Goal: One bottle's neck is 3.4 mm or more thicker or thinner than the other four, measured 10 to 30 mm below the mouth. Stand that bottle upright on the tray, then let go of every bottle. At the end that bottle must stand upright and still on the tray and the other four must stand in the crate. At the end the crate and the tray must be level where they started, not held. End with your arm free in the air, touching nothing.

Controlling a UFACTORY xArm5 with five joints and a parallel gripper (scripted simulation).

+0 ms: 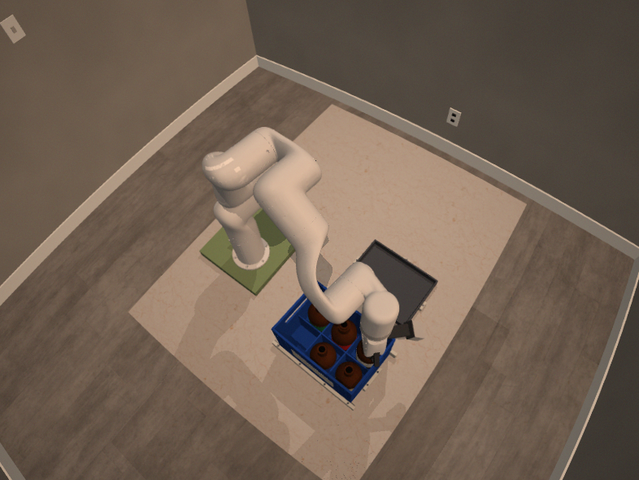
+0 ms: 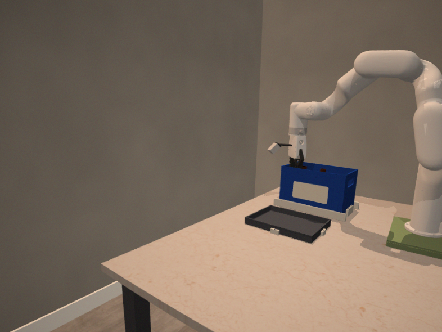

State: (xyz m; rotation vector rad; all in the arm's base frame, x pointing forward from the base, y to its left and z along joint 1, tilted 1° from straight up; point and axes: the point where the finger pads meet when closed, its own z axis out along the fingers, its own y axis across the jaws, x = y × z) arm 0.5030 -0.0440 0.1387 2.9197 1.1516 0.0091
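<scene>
A blue crate (image 1: 336, 348) with six cells stands on the table; it also shows in the exterior view (image 2: 318, 187). Brown bottles stand upright in its cells: one (image 1: 318, 315) partly under the arm, one (image 1: 344, 332), one (image 1: 323, 355) and one (image 1: 349, 374). A further bottle (image 1: 362, 354) stands in the cell nearest the tray, mostly hidden by my wrist. My gripper (image 2: 297, 162) points straight down, open, with its fingertips dipped just inside the crate's rim on either side of that bottle's neck. The dark tray (image 1: 400, 281) lies empty beside the crate.
One crate cell (image 1: 299, 333) on the side away from the tray is empty. The crate rests in a pale holder (image 2: 314, 210). My arm's base stands on a green plate (image 1: 247, 258). A small camera block (image 2: 274, 147) sticks out from my wrist.
</scene>
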